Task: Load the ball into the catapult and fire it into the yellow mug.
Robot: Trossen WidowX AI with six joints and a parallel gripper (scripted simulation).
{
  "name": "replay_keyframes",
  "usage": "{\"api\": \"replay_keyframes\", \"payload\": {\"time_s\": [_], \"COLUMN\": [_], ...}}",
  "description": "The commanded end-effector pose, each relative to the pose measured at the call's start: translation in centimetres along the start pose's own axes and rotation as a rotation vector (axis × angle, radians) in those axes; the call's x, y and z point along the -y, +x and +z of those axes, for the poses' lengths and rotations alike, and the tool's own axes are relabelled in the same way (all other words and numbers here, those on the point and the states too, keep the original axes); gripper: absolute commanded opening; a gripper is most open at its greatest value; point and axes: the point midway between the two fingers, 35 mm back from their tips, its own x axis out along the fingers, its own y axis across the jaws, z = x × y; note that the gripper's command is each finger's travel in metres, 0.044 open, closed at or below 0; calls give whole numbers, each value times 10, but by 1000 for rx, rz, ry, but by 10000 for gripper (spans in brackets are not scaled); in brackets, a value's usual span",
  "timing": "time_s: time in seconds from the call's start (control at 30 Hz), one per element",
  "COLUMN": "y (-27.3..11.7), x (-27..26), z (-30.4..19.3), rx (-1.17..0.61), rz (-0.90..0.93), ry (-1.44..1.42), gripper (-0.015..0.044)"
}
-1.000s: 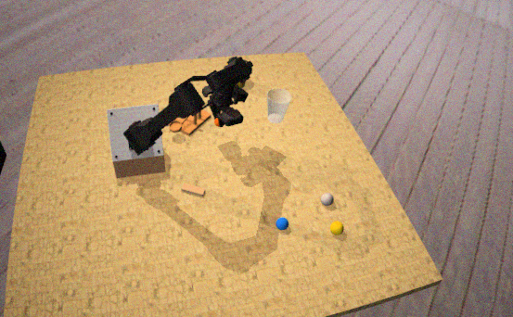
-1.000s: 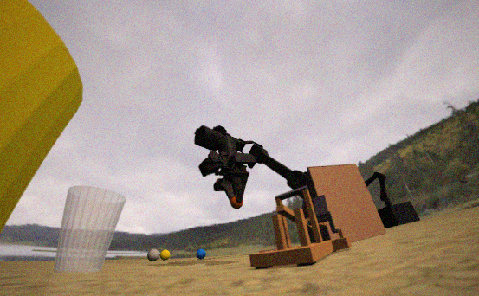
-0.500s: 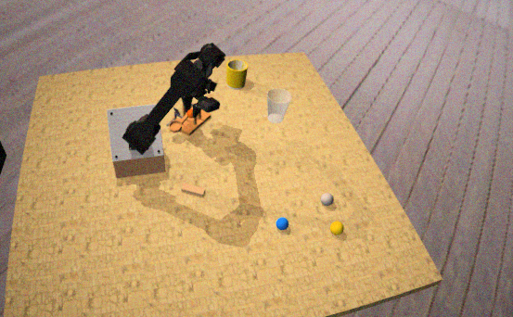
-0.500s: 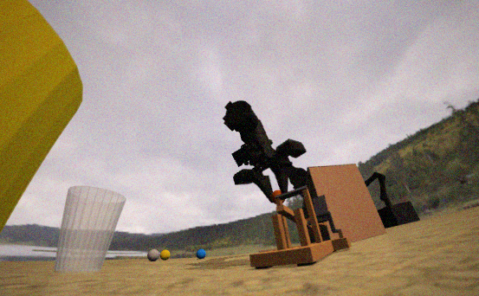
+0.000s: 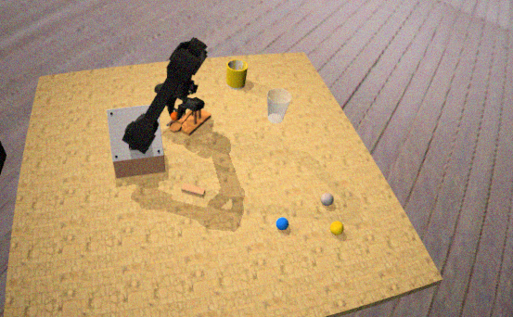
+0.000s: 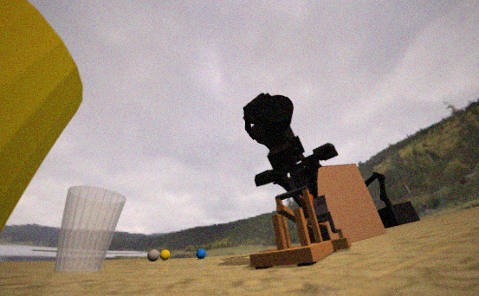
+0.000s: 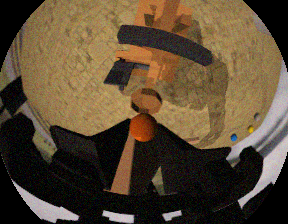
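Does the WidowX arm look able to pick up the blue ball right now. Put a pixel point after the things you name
Probably not yet: its jaws (image 5: 174, 113) are shut on the orange ball (image 5: 173, 116) (image 7: 143, 127). Otherwise, nothing visible stands around the blue ball (image 5: 282, 223) (image 6: 201, 254) (image 7: 234, 137) to block an approach.

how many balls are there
4: orange ball in the gripper; blue, yellow and gray grouped on the table, away from the catapult.

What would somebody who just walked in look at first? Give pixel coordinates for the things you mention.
Probably the big black robot arm (image 5: 163, 93) (image 6: 275, 125), bending over the little wooden catapult (image 5: 197, 122) (image 6: 285, 256) (image 7: 167, 70). Next, the bright orange ball (image 5: 173, 116) (image 7: 143, 128) pinched in its gripper (image 7: 143, 124), close to the catapult's round cup (image 5: 175, 126) (image 7: 146, 100). Then the yellow mug (image 5: 237, 75) (image 6: 15, 99), standing near the table's far edge in the top view.
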Motion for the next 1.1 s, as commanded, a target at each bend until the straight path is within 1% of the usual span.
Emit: {"api": "replay_keyframes", "payload": {"time_s": [0.0,0.5,0.53,0.7,1.0,1.07], "y": [12,26,20,20,20,10], "x": [1,1,1,1,1,1], "z": [1,6,6,6,6,5], "rx": [-13,-14,-5,-5,-5,-5], "rz": [-4,-5,0,0,0,1], "ry": [-4,-3,3,3,3,2], "gripper": [0,0,0,0,236,289]}}
